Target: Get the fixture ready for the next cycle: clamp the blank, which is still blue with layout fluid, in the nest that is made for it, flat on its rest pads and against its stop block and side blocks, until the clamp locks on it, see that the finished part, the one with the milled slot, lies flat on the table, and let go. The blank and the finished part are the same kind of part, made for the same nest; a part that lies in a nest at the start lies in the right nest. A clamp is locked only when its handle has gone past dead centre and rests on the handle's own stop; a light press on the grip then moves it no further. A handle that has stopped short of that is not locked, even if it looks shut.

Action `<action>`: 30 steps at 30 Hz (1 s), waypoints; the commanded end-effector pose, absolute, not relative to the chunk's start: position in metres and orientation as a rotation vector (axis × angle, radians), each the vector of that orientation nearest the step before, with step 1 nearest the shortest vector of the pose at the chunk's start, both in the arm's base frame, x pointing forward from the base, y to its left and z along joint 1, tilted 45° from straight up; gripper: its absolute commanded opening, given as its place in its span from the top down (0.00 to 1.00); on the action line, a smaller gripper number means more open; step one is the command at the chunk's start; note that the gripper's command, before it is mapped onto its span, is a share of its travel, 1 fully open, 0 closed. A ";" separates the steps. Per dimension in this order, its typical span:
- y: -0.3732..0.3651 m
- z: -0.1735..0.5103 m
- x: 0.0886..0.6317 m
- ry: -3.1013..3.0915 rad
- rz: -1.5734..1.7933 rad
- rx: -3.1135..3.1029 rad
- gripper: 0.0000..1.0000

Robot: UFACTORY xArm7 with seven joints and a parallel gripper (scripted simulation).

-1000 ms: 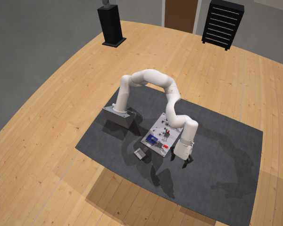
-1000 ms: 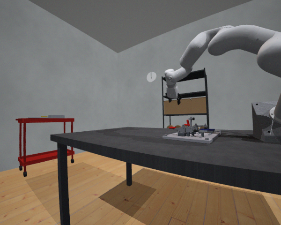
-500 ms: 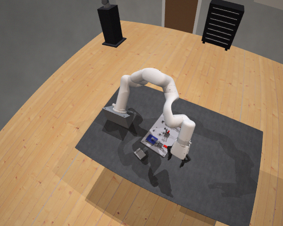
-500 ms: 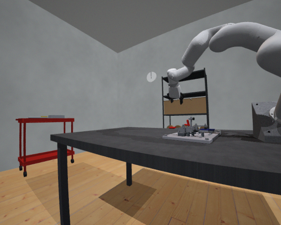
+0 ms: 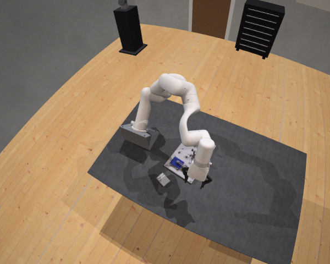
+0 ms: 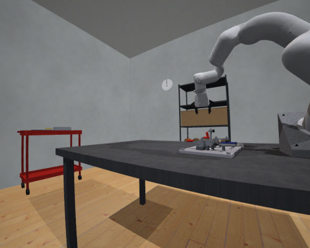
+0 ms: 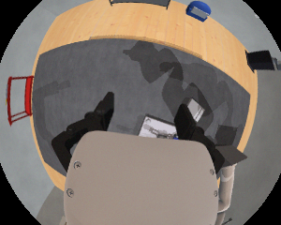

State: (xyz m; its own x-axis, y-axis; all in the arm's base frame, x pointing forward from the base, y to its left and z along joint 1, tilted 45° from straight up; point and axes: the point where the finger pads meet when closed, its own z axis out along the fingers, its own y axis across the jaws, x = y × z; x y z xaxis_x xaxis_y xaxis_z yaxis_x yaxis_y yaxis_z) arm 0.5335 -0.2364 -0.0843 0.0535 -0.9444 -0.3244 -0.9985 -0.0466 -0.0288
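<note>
The fixture plate (image 5: pixel 183 160) lies on the dark table, with several clamps on it. The blue blank (image 5: pixel 175 161) lies in a nest at the plate's left end, with a clamp part over it; I cannot tell where its handle rests. The blank also shows in the side view (image 6: pixel 228 143), next to an upright clamp handle (image 6: pixel 211 132) and a red grip (image 6: pixel 204 133). The grey finished part (image 5: pixel 163 179) lies on the table just off the plate. My gripper (image 5: pixel 194 179) (image 6: pixel 202 109) hangs high above the plate's near end, open and empty. In the wrist view my gripper's fingers frame the plate (image 7: pixel 158 127) far below.
My base block (image 5: pixel 139 136) stands on the table behind the plate. A black shelf rack (image 6: pixel 203 117) stands beyond the table and a red cart (image 6: pixel 49 154) off to its side. The table's front edge is near the finished part.
</note>
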 end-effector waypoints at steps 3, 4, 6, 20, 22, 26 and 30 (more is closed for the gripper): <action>-0.229 -0.076 0.511 1.775 0.348 -2.170 0.00; -0.229 -0.076 0.511 1.775 0.348 -2.170 0.00; -0.229 -0.076 0.511 1.775 0.348 -2.170 0.00; -0.200 -0.055 0.463 1.276 0.354 -2.308 0.00; -0.200 -0.055 0.463 1.276 0.354 -2.308 0.00; -0.194 -0.050 0.454 1.174 0.344 -2.326 0.00; -0.180 -0.039 0.436 0.975 0.317 -2.354 0.00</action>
State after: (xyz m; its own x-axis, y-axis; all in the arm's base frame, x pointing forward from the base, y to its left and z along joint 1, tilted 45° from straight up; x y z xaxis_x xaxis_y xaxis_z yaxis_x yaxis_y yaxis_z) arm 0.4497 -0.1889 -0.0492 0.6162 -0.6548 -0.4377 -0.7876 -0.5136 -0.3405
